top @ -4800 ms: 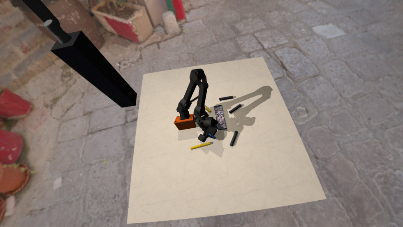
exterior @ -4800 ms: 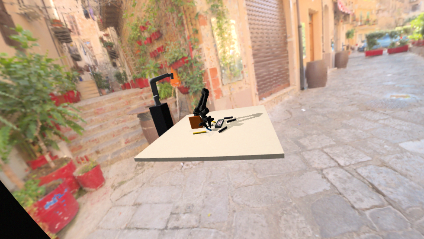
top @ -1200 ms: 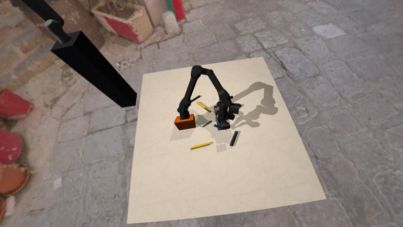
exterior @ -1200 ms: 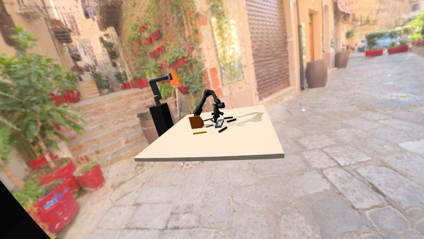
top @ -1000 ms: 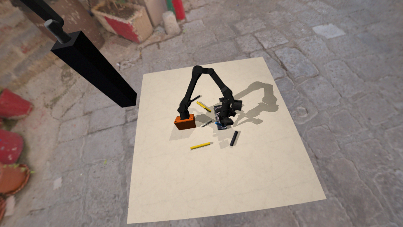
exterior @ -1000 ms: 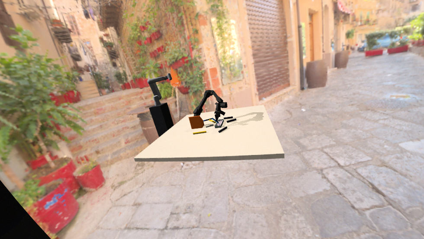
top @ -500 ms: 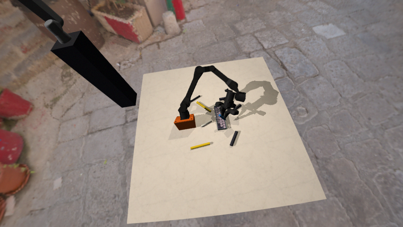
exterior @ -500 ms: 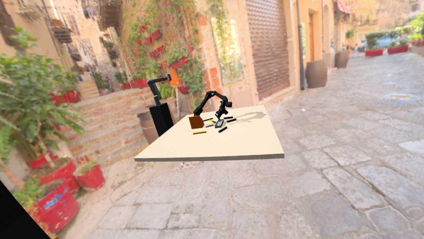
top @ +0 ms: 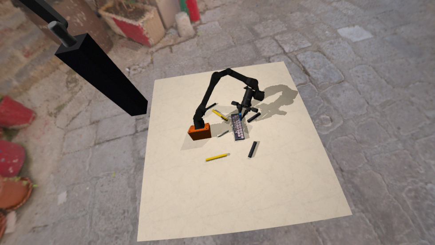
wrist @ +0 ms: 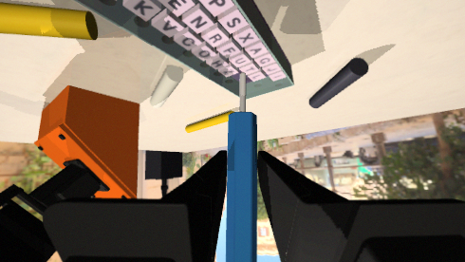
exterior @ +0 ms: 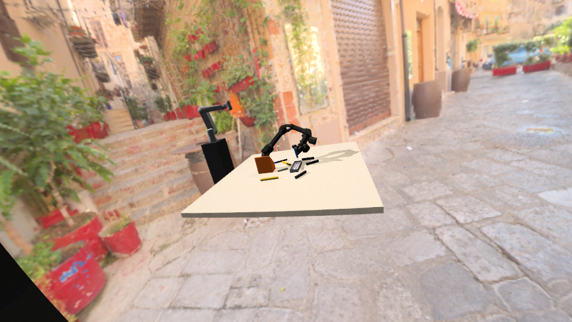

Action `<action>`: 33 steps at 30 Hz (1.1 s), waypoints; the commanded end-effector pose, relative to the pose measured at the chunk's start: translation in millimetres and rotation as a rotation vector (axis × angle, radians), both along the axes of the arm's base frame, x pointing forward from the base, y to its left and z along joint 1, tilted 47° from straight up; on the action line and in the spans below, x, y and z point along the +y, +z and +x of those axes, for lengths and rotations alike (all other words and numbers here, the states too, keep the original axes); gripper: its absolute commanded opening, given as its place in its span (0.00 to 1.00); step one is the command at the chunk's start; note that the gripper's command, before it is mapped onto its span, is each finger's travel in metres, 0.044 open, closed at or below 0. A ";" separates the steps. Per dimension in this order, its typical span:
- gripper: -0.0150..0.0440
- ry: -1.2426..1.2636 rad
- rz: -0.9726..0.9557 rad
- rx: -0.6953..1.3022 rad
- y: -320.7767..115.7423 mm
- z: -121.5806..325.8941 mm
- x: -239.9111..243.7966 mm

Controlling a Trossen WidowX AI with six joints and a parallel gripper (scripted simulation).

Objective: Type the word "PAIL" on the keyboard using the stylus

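My gripper [top: 242, 113] [exterior: 296, 148] [wrist: 242, 157] is shut on the blue stylus [top: 240, 116] [exterior: 295, 152] [wrist: 242, 199], which has a thin grey tip. The keyboard [top: 238, 129] [exterior: 295, 167] [wrist: 228, 38], dark with pale pink letter keys, lies on the table. The top and exterior views show the gripper above the keyboard's far end. The wrist view is tilted: P, E and K are large at its top edge, while the grey tip overlaps the small keys by L. The tip appears raised off the keys; its exact height and the key beneath it are unclear.
Yellow sticks [top: 219, 115] [top: 216, 157], a grey stick [top: 223, 133] [wrist: 167, 85] and black sticks [top: 252, 149] [top: 253, 117] [wrist: 339, 83] lie around the keyboard. The orange arm base [top: 200, 132] [wrist: 100, 114] stands left. A black pedestal [top: 103, 76] is beyond the table's left edge.
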State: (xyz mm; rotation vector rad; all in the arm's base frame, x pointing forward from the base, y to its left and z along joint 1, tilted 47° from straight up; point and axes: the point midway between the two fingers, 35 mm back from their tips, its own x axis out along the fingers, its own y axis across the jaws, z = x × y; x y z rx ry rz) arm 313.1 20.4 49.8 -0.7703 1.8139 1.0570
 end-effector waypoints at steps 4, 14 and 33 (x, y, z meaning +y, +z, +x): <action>0.25 0.122 -0.008 0.030 16.3 0.8 8.5; 0.25 0.122 -0.007 0.031 -4.3 -0.6 30.3; 0.39 0.123 -0.006 0.030 -10.1 2.0 35.8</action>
